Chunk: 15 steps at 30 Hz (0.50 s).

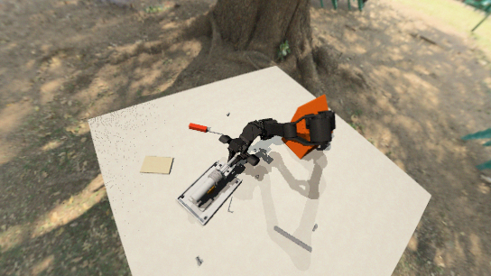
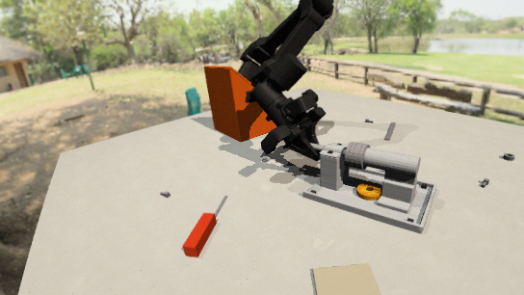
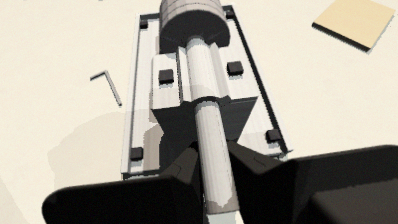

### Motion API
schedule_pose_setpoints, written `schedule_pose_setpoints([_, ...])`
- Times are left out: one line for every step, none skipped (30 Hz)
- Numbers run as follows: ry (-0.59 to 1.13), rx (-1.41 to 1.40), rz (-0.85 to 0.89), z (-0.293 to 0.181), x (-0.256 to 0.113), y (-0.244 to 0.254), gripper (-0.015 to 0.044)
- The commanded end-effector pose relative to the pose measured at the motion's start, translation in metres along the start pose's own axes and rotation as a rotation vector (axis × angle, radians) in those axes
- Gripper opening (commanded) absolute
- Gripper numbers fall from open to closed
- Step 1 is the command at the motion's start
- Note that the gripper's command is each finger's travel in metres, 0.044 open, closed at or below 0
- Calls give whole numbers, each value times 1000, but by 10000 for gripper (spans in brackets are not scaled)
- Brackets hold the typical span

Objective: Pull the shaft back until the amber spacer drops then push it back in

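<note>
My gripper (image 1: 236, 157) (image 2: 315, 150) (image 3: 209, 146) is shut on the pale shaft (image 3: 214, 170), near its free end. The shaft runs through the grey support block (image 2: 330, 170) (image 3: 167, 94), and a length of it sticks out on my side. Beyond the block, grey ribbed spacers (image 2: 356, 154) (image 3: 194, 21) sit around the shaft against the big cylindrical housing (image 1: 203, 189) (image 2: 396, 161). The amber spacer (image 2: 370, 192) lies flat on the base plate (image 2: 349, 205) below the shaft line, off the shaft. The shaft's inner end is hidden inside spacers and housing.
A red screwdriver (image 1: 198, 127) (image 2: 199, 234) and a tan card (image 1: 157, 165) (image 2: 344, 281) (image 3: 355, 22) lie to one side. A hex key (image 1: 230, 206) (image 3: 112, 87) lies beside the base. A grey bar (image 1: 293, 239) (image 2: 390, 131) and a dark ring (image 2: 509, 156) lie farther off.
</note>
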<state>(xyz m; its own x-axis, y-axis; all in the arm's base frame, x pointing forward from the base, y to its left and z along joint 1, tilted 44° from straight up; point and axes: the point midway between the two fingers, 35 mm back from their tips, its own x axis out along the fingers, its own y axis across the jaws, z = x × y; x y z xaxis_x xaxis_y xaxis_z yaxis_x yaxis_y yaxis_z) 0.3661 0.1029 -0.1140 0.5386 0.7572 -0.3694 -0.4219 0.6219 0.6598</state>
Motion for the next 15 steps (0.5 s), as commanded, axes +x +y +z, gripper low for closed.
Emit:
schedule_pose_setpoints([-5, -5, 0, 3, 1, 0, 0])
schedule_pose_setpoints([-5, -5, 0, 3, 2, 0, 0])
schedule_pose_setpoints([-5, -5, 0, 3, 2, 0, 0])
schedule_pose_setpoints([-5, -5, 0, 3, 2, 0, 0])
schedule_pose_setpoints([-5, -5, 0, 3, 2, 0, 0])
schedule_pose_setpoints([-5, -5, 0, 4, 2, 0, 0])
schedule_pose_setpoints([-5, -5, 0, 4, 2, 0, 0])
schedule_pose_setpoints([-5, -5, 0, 4, 2, 0, 0])
schedule_pose_setpoints([-5, -5, 0, 4, 2, 0, 0])
schedule_pose_setpoints([-5, -5, 0, 4, 2, 0, 0])
schedule_pose_setpoints([-5, -5, 0, 4, 2, 0, 0])
schedule_pose_setpoints([-5, -5, 0, 4, 2, 0, 0])
schedule_pose_setpoints([-5, -5, 0, 4, 3, 0, 0])
schedule_pose_setpoints([-5, -5, 0, 4, 3, 0, 0])
schedule_pose_setpoints([-5, -5, 0, 4, 3, 0, 0])
